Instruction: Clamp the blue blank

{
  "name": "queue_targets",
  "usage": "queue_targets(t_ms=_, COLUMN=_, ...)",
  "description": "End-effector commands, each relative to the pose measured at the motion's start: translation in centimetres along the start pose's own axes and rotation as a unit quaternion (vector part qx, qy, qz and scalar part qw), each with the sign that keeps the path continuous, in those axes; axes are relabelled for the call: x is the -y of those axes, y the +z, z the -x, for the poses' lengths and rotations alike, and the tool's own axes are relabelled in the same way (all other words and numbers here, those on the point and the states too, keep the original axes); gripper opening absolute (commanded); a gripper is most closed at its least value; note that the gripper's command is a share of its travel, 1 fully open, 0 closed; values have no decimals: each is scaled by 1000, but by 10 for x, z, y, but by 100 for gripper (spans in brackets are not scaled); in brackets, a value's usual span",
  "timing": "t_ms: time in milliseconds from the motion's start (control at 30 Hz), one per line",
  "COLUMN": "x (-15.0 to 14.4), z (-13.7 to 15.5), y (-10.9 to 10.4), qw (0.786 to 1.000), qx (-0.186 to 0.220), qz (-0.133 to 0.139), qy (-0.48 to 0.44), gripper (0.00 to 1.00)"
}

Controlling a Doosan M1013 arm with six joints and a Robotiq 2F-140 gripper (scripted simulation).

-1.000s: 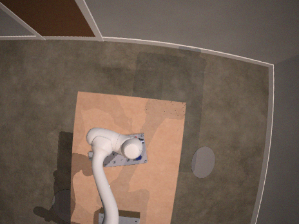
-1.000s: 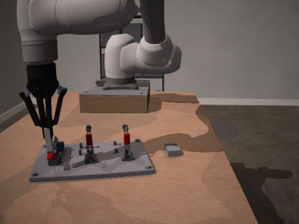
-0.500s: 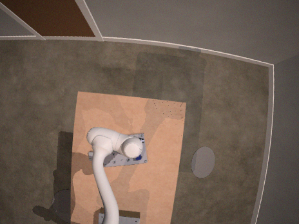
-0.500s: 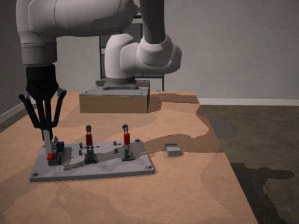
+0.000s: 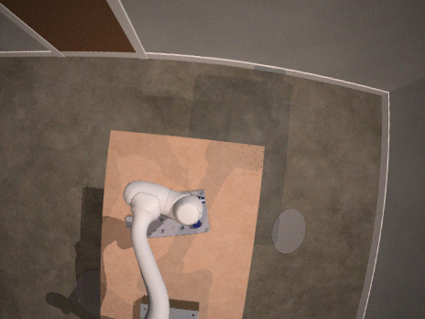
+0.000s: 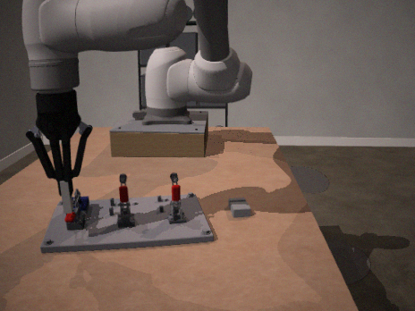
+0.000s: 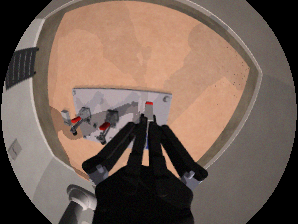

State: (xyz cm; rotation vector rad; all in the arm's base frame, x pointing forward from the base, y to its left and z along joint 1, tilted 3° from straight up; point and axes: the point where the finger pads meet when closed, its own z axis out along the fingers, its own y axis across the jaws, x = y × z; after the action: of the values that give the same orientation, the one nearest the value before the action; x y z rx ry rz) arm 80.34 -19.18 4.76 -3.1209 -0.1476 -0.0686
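The grey fixture plate (image 6: 134, 239) (image 5: 161, 232) (image 7: 120, 99) lies on the table. The blue blank (image 6: 84, 203) (image 5: 197, 224) sits in the left nest, mostly hidden behind its clamp. My gripper (image 6: 67, 206) (image 7: 148, 109) is shut, with nothing between the fingers. Its tips point straight down onto the left clamp's red handle (image 6: 70, 217) (image 7: 148, 104), which lies low. The middle clamp (image 6: 123, 193) and the right clamp (image 6: 175, 192) have their red handles upright. The grey finished part (image 6: 241, 208) lies on the table to the right of the plate.
The arm's base stands on a tan pedestal box (image 6: 158, 144) at the back of the table. The table's right edge runs close behind the finished part. A round grey disc (image 5: 288, 230) lies on the floor to the right.
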Motion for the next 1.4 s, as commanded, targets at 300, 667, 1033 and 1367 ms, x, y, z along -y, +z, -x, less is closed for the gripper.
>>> queue_targets(t_ms=300, x=-4, z=-2, y=3, qw=1000, qx=-2, qz=2, qy=0, gripper=0)
queue_targets(t_ms=667, x=-4, z=-2, y=5, qw=1000, qx=-2, qz=2, qy=0, gripper=0)
queue_targets(t_ms=1033, x=-4, z=-2, y=5, qw=1000, qx=-2, qz=2, qy=0, gripper=0)
queue_targets(t_ms=1367, x=-4, z=-2, y=7, qw=1000, qx=-2, qz=2, qy=0, gripper=0)
